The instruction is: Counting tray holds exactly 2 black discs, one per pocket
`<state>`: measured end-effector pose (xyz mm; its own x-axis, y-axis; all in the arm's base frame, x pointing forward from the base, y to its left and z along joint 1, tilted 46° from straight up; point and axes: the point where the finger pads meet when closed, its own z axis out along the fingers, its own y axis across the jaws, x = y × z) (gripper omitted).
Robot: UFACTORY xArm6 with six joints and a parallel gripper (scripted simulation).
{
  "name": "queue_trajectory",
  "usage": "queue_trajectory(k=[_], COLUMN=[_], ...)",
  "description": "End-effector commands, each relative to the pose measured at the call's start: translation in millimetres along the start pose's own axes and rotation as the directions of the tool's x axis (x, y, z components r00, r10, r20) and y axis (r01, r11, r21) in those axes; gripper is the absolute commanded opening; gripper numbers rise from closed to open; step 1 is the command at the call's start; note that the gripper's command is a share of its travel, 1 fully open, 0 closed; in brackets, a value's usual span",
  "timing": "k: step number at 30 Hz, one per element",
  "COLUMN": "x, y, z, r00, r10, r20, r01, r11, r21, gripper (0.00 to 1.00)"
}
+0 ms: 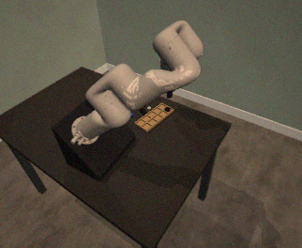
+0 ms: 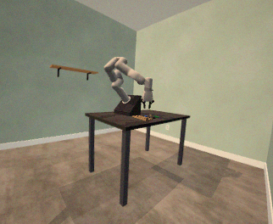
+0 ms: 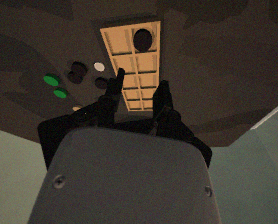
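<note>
The tan counting tray (image 3: pixel 135 65) lies on the dark table and has two rows of pockets. One black disc (image 3: pixel 143 40) lies in a far pocket; the other visible pockets are empty. Two more black discs (image 3: pixel 77 72) (image 3: pixel 101 82) lie on the table left of the tray. My gripper (image 3: pixel 141 82) hovers above the tray's near end, fingers half apart with nothing between them. In the top view the tray (image 1: pixel 155 116) shows with its disc (image 1: pixel 167 109), and the arm hides the gripper. In the exterior view the gripper (image 2: pixel 147 104) hangs above the table.
A white disc (image 3: pixel 99 66) lies beside the loose black discs. Two green discs (image 3: pixel 51 79) (image 3: pixel 60 93) lie further left. A small tan disc (image 3: pixel 76 108) shows near the left finger. The arm's dark base block (image 1: pixel 94 145) stands on the table behind the tray.
</note>
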<state>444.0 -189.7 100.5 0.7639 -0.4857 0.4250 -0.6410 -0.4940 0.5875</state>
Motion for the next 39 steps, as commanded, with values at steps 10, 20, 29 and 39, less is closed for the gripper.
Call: queue_trajectory(k=[10, 20, 29, 39], x=[-70, -102, -102, -102], y=[-91, -119, -120, -120], z=[9, 15, 114, 115], r00=[0.933, 0.874, 0.874, 0.874], r10=[0.360, 0.486, 0.486, 0.486], r20=[0.003, 0.000, 0.000, 0.000], r01=[-0.360, -0.486, -0.486, -0.486], r11=[0.933, 0.874, 0.874, 0.874], r21=[0.007, 0.004, 0.004, 0.004], gripper=[0.47, 0.47, 0.47, 0.47])
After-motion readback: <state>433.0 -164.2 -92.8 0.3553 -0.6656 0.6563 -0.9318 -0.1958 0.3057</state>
